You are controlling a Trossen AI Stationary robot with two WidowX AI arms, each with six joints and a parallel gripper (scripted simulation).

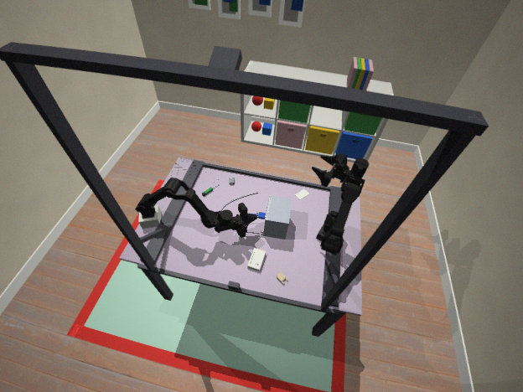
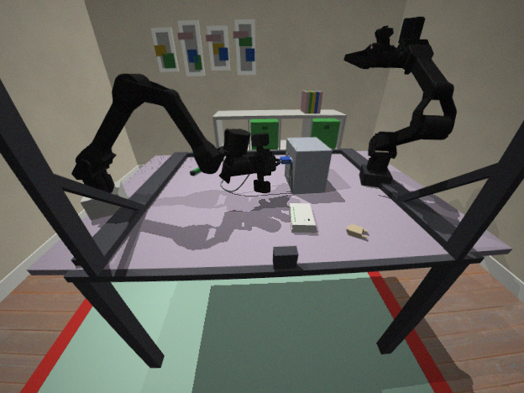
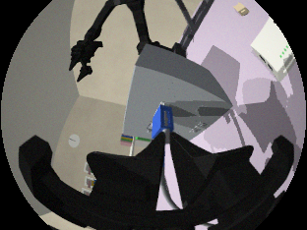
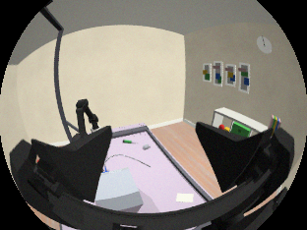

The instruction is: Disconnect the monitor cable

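Blue Plug Sat at the Gray Box, With Black Fingers Pinching Its Back

The blue plug [image 1: 261, 214] [image 2: 285, 159] [image 3: 162, 121] [image 4: 105, 170] was up against the side of the gray box [image 1: 277, 210] [image 2: 311, 165] [image 3: 162, 84] [image 4: 118, 187] that faced the left arm. The left gripper [image 1: 255, 216] [image 2: 278, 160] [image 3: 166, 136] [image 4: 95, 126] was almost closed, pinching a thin part at the plug's back. I cannot tell if that was a screw or the cord. The right gripper [image 1: 318, 162] [image 2: 347, 58] [image 3: 74, 76] [image 4: 154, 128] was wide open and held nothing, high in the air, well apart from the box. A thin cord [image 1: 240, 198] [image 2: 224, 187] [image 4: 123, 155] curved beside the box. The green screwdriver [image 1: 207, 191] [image 2: 195, 170] [image 4: 127, 142] lay on the table [image 1: 303, 270] [image 2: 338, 254] [image 3: 221, 29] [image 4: 157, 177], well apart from the box. A flat white box [image 1: 256, 259] [image 2: 302, 217] [image 3: 276, 49] lay near the gray one.
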